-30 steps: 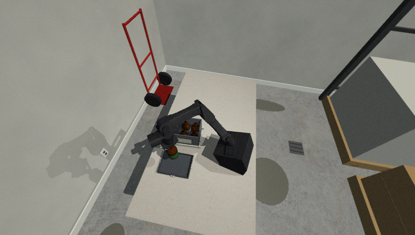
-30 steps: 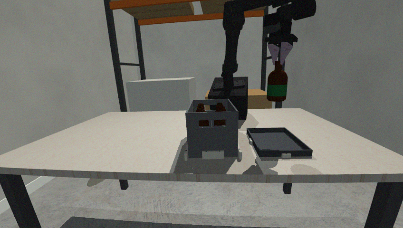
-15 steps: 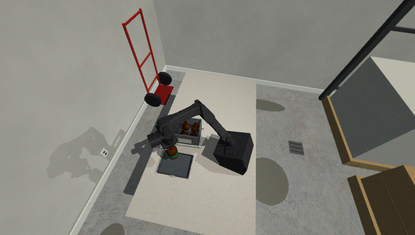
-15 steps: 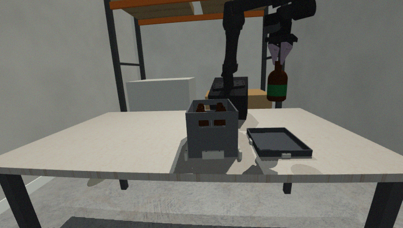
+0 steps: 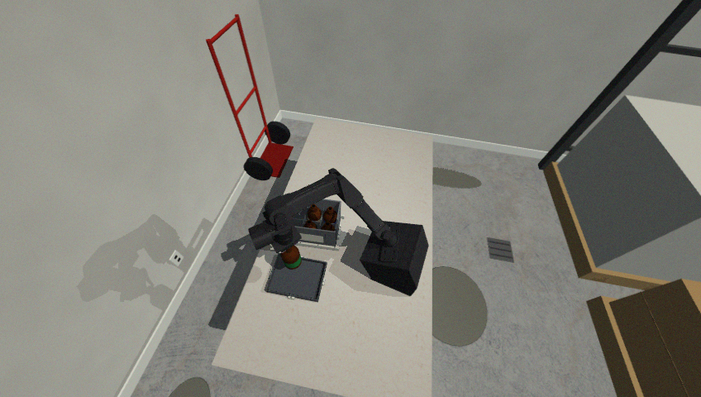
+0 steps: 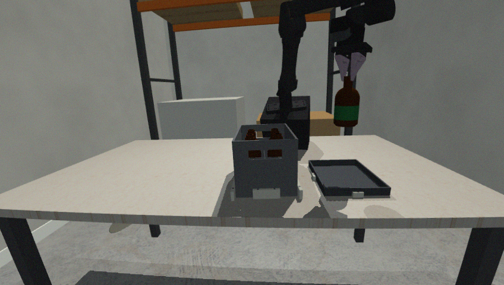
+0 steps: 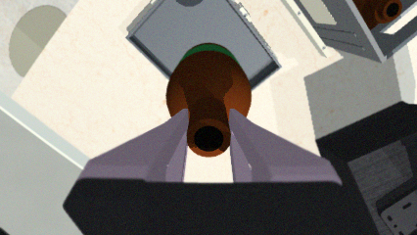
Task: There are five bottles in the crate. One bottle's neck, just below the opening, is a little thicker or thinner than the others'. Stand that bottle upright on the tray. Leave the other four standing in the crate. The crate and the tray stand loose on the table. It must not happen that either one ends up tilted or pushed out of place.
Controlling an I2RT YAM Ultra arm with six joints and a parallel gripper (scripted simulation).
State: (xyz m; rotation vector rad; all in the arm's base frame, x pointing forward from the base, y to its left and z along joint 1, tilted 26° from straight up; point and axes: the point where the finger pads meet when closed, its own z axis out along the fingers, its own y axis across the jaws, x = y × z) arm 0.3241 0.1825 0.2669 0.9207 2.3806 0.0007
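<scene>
My gripper (image 6: pixel 349 72) is shut on the neck of a brown bottle with a green label (image 6: pixel 346 105). The bottle hangs upright, high above the table, over the far part of the dark tray (image 6: pixel 348 177). In the wrist view the bottle (image 7: pixel 208 105) sits between my fingers with the tray (image 7: pixel 203 34) below it. From above, the bottle (image 5: pixel 291 257) is at the tray's (image 5: pixel 296 279) edge nearest the crate. The grey crate (image 6: pixel 264 165) (image 5: pixel 321 216) stands left of the tray with several brown bottles upright inside.
The arm's black base box (image 6: pixel 287 118) stands behind the crate. A metal shelf rack (image 6: pixel 151 70) and a white box (image 6: pixel 201 116) are beyond the table. A red hand truck (image 5: pixel 248 107) leans against the wall.
</scene>
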